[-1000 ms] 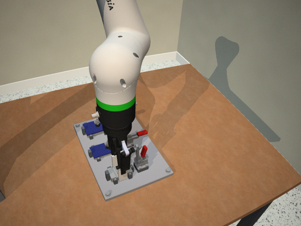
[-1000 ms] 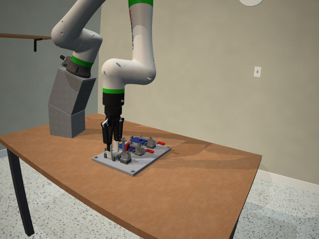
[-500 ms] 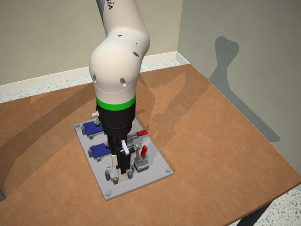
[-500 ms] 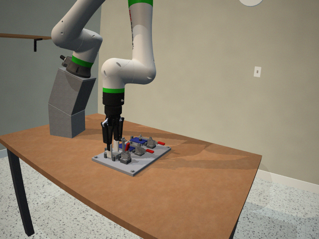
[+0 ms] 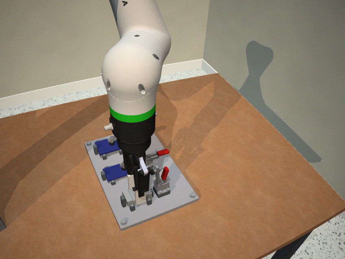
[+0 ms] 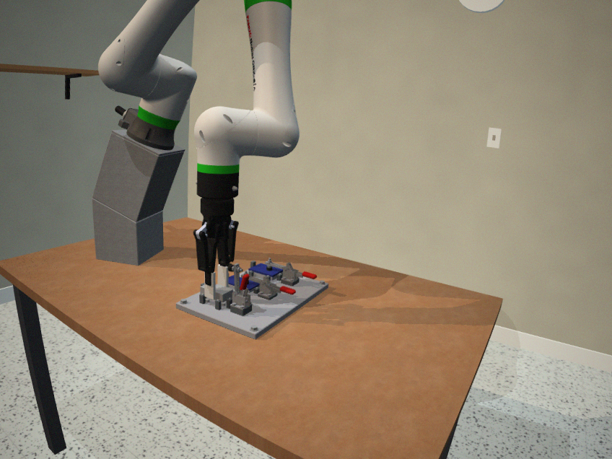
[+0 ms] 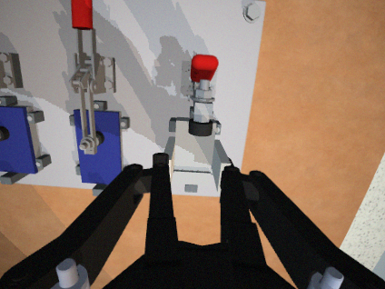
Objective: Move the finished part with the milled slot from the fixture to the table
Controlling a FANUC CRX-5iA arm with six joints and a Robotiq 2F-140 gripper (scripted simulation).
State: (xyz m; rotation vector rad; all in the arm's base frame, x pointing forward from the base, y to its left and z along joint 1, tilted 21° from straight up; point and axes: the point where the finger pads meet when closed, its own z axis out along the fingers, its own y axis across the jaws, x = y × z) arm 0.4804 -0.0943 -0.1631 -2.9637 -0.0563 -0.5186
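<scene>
Your pincer (image 6: pixel 215 276) points straight down over the near end of the grey fixture plate (image 5: pixel 178 207) and is closed on the finished part (image 7: pixel 192 152) — the pale grey block, gripped on its two sides. In the wrist view the black fingers press against that block from left and right, and the part sits a little above its nest, though you cannot tell from any view whether it is fully free of the rest pads.

The clamp (image 5: pixel 164 175) beside that nest stands with its red handle upright, its arm off the part. The two blue blanks (image 5: pixel 107 146) (image 5: pixel 114 172) lie flat in the other two nests. On the middle blank the clamp arm (image 7: pixel 88 123) reaches across and its tip rests on the blue face; its red handle (image 5: pixel 162 152) lies level.

The plate lies on the brown worktop (image 5: pixel 250 156), and the arm's grey pedestal (image 6: pixel 129 207) stands near the far left corner.
</scene>
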